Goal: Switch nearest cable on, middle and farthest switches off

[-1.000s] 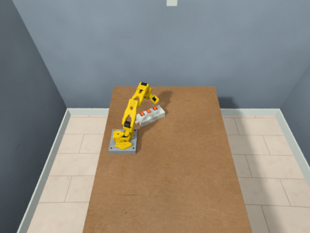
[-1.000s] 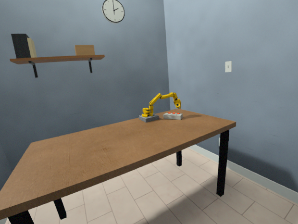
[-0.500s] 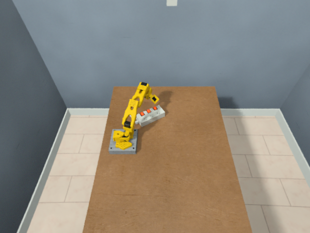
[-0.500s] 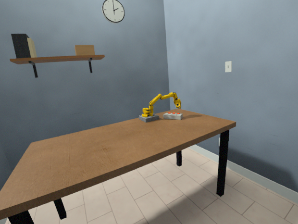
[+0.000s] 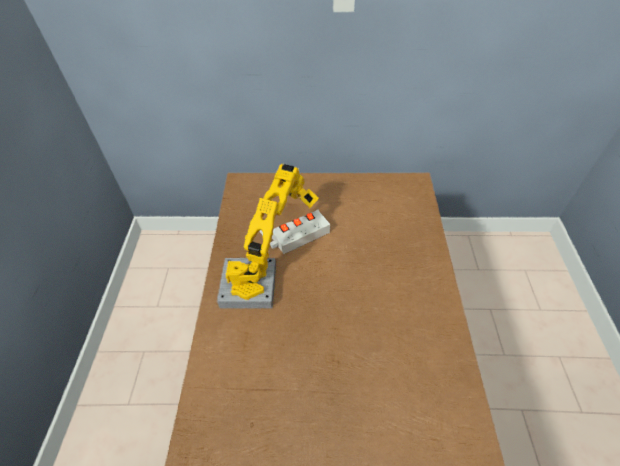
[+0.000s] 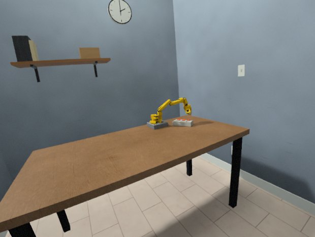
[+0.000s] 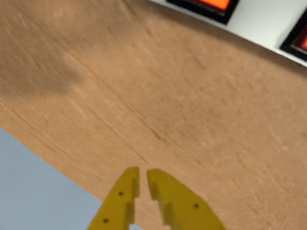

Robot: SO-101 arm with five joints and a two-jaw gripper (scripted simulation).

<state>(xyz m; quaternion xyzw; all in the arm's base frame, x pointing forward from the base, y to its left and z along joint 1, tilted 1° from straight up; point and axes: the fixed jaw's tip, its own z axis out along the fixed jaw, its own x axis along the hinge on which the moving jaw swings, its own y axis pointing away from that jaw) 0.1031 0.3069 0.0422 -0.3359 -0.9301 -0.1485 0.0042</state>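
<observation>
A white power strip (image 5: 302,231) lies on the brown table with its top face up, just right of the arm's base. Three orange-red rocker switches (image 5: 297,222) sit in a row on it. A short grey cable stub (image 5: 274,244) leaves its near left end. It also shows in the exterior view (image 6: 182,122). My gripper (image 5: 309,197) is shut and empty, and hangs in the air above the strip's far end. In the wrist view the closed yellow fingers are over bare table, with two switches (image 7: 209,5) at the top edge.
The arm's grey base plate (image 5: 246,289) stands near the table's left edge. The table's back edge and the wall lie just behind the strip. A shelf (image 6: 59,61) and a clock (image 6: 119,11) hang on the far wall.
</observation>
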